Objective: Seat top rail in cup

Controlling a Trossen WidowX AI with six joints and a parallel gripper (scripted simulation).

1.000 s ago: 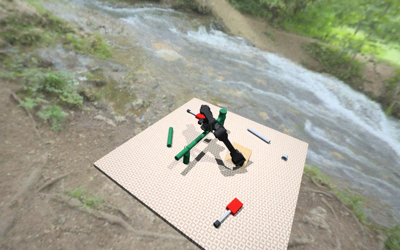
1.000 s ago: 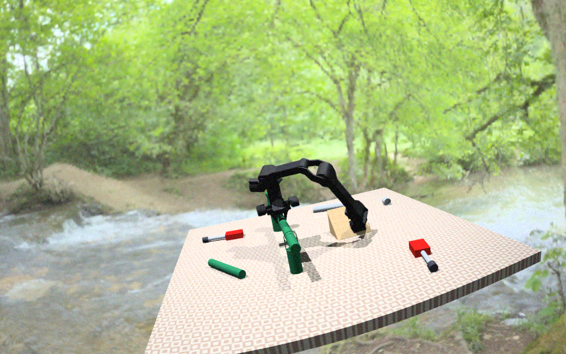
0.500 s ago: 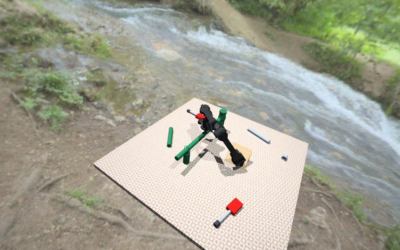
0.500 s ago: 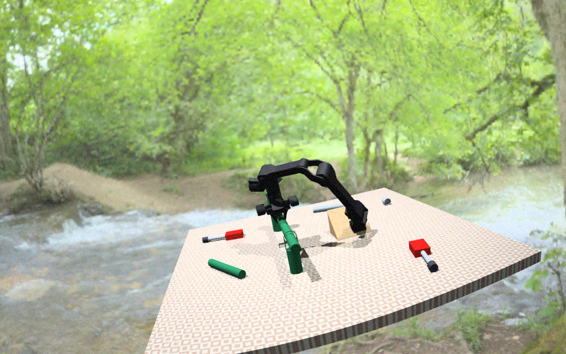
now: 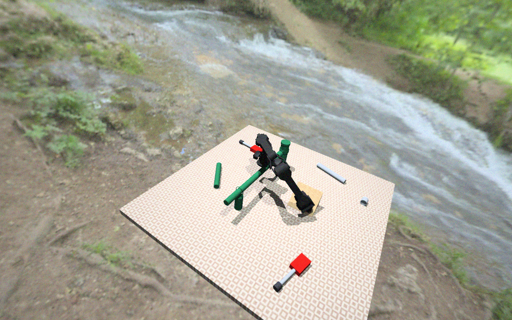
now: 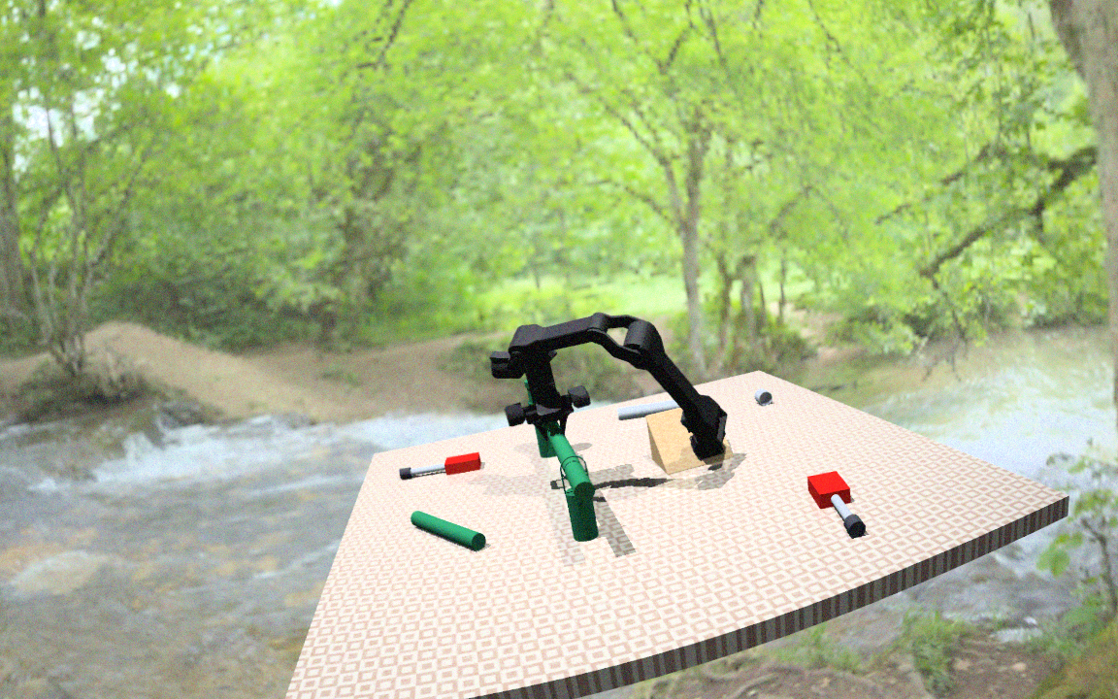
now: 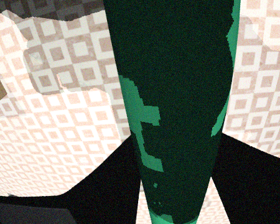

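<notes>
A: Where was the top rail (image 5: 250, 183) (image 6: 572, 466) (image 7: 180, 93) to be found?

B: It was held up off the table (image 5: 194, 222) (image 6: 424, 621) (image 7: 93, 124). Near its free end it was passed through the loop cap (image 5: 241, 194) (image 6: 562, 476) on the short post (image 5: 238, 202) (image 6: 582, 518). Its other end was pointed at the big post (image 5: 284, 150) (image 6: 545, 444).

A: Was the rail let go?

B: No. The fingers of the gripper (image 5: 265, 166) (image 6: 550, 423) (image 7: 176, 186) were clamped on it, one on each side.

A: Was the end in the cup?

B: That could not be told. The end was hidden by the arm.

A: What kind of thing was it judged to be?

B: Stiff and smooth, like a pipe. It was not thought easy to break, but it was long, so the far end could be swung by a small turn of the grip. Its round side could be slid or rolled if it was held too loosely.

A: Was it held in a good place?

B: It seemed so. It was gripped toward the big post, where the cut end could be guided best. A straight, gentle push along the rail was called for. If it was pushed crooked, the cup's edge could be bumped and the band knocked down. Only after a full fit were the fingers to be spread wide and lifted off.
</notes>
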